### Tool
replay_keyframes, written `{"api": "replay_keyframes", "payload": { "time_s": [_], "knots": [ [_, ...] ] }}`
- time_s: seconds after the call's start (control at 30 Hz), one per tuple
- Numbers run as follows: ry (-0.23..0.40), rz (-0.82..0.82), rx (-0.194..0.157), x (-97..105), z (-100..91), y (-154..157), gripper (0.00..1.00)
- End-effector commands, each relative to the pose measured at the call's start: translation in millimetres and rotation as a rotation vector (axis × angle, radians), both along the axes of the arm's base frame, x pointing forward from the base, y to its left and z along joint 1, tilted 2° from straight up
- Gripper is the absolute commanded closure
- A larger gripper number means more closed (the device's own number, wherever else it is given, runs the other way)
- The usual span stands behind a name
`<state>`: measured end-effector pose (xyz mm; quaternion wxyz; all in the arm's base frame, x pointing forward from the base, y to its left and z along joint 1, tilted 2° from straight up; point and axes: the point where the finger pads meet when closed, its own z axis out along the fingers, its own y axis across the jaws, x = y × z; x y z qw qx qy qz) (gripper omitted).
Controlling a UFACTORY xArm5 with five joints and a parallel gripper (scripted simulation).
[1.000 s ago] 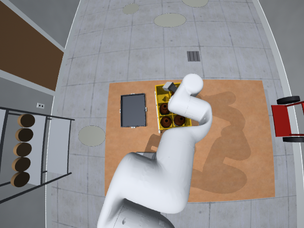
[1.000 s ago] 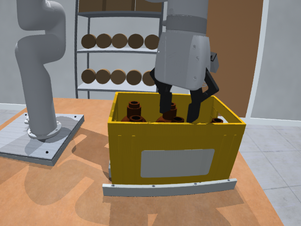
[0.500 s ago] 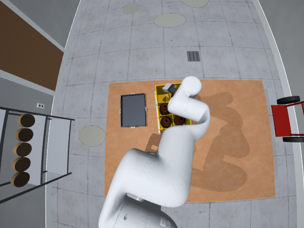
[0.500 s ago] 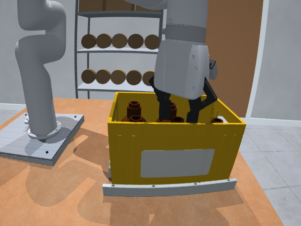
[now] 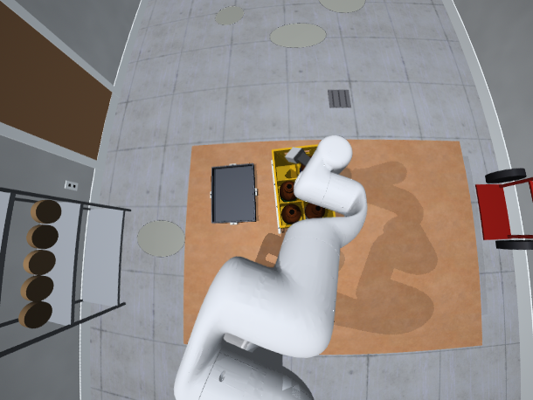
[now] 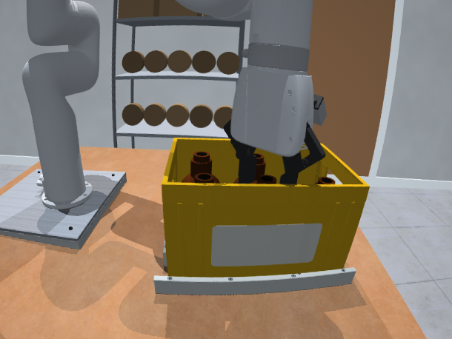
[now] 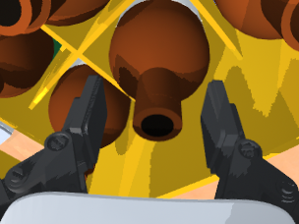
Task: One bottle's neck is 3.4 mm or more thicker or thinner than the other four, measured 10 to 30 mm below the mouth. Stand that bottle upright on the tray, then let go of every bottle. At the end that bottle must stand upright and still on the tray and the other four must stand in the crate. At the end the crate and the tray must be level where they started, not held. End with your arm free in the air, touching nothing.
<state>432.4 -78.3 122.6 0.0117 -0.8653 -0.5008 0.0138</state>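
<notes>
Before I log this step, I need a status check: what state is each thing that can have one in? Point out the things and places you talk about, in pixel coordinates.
gripper (image 6: 267, 178) (image 7: 154, 96): open, a bottle neck between its fingers, with gaps both sides
that bottle (image 7: 158, 49): in the crate, not gripped
crate (image 5: 275, 175) (image 6: 259, 200): upright, open-topped, holding bottles
tray (image 5: 233, 192): flat, no bottle on it

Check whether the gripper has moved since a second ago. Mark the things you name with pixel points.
Yes, downward: in the exterior view, the gripper (image 6: 267, 179) (image 7: 154, 96) now sits lower against the front rim of the yellow crate (image 5: 281, 150) (image 6: 189, 218) (image 7: 275, 88).
</notes>
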Motion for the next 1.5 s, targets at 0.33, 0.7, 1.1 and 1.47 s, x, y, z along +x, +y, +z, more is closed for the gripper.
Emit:
{"api": "replay_keyframes", "payload": {
  "time_s": [0.33,0.7,1.1,1.47],
  "knots": [
    [-0.004,0.000,-0.001,1.2,0.8,-0.2,0.35],
    [-0.004,0.000,-0.001,1.2,0.8,-0.2,1.00],
    [-0.004,0.000,-0.001,1.2,0.8,-0.2,1.00],
    [-0.004,0.000,-0.001,1.2,0.8,-0.2,1.00]
  ]
}}
